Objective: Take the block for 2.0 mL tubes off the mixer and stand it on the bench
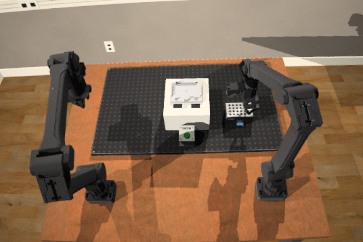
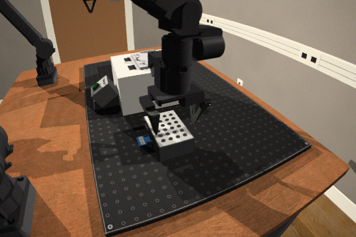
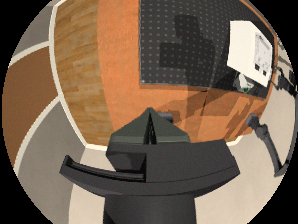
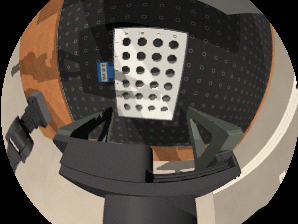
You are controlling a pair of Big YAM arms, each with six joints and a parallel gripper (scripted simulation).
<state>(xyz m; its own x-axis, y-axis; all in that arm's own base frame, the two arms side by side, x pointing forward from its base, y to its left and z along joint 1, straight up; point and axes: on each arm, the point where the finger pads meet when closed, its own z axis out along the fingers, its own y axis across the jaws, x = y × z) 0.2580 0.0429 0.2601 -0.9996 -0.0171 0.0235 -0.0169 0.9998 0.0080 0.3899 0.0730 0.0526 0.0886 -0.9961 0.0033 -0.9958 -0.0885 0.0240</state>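
Right wrist view: your block for 2.0 mL tubes (image 1: 239, 111) (image 2: 176, 133) (image 4: 150, 77) lies at 12 o'clock from the midpoint of the right pincer (image 1: 252, 108) (image 2: 175, 127) (image 4: 150, 111), its long axis running 12 to 6. You have that pincer wide, with nothing between its tips, and they flank the block's 6 o'clock end; whether either touches it, you cannot tell. The blue lever (image 1: 240, 123) (image 2: 143, 141) (image 4: 104, 72) sits on the 9 o'clock side.

From above, you find the block level on the perforated board (image 1: 217, 139) (image 2: 133, 186) (image 3: 160, 65) (image 4: 225, 75) over the counter (image 1: 176, 207) (image 2: 60, 143) (image 3: 120, 60) (image 4: 37, 40), long axis 9 to 3, lever toward 6. It stands apart from the mixer (image 1: 187, 122) (image 2: 133, 93) (image 3: 242, 45), a little past 3 o'clock of it, and the mixer is upright.

Your right arm is much the nearer; the left pincer (image 1: 83, 106) (image 2: 90, 10) (image 3: 150, 111) hangs beyond the mixer, toward 9, narrow and bare.

The placing looks done to me. What remains, I judge, is withdrawal: raise the right pincer straight up, keeping its span square across the block's short width. Drift toward 6 or 12 could let a finger drag the block.
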